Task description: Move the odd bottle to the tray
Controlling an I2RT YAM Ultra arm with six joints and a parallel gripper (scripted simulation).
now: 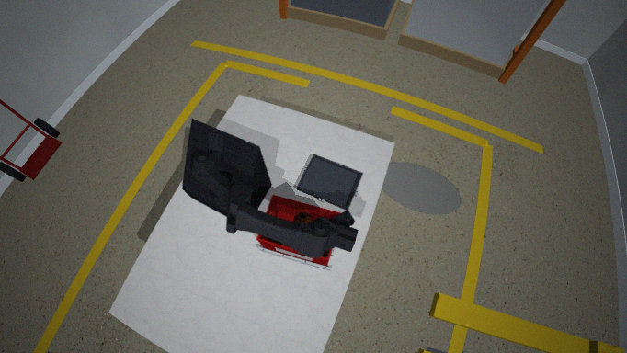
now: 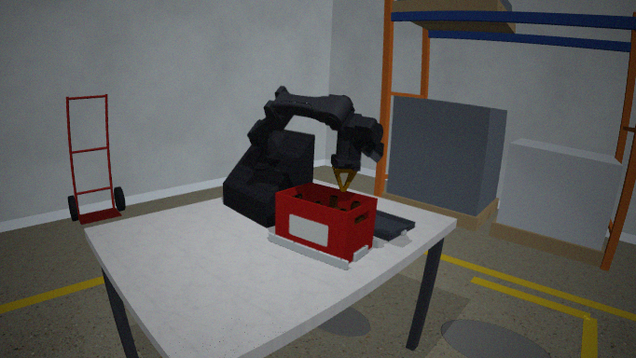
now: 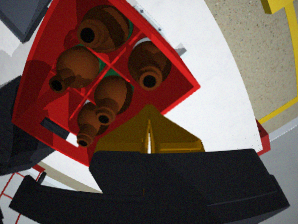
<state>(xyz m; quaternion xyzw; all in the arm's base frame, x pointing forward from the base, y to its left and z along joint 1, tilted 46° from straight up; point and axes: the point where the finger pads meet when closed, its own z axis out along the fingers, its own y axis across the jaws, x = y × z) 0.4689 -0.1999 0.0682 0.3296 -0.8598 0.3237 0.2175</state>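
Note:
The red crate [image 1: 281, 207] [image 2: 339, 233] [image 3: 181, 85] stands on the table with five brown bottles in it. In the wrist view they are one at the top [image 3: 107, 27], one at the left [image 3: 77, 67], one at the right [image 3: 150, 62], one in the middle [image 3: 114, 94] and one near the lower wall [image 3: 89, 120]. I cannot tell which neck differs. My gripper [image 2: 343, 189] [image 3: 149, 110] is shut with nothing between its fingertips, which hang just above the crate. The dark tray [image 1: 331, 180] [image 2: 395, 226] beside the crate bears nothing.
The white table [image 1: 207, 276] [image 2: 196, 261] carries the arm's black base [image 1: 225, 170] [image 2: 252, 196] to one side of the crate. Pale strips [image 1: 294, 258] [image 2: 308, 252] lie along the crate's foot. The arm reaches over the crate and hides part of it in the top view.

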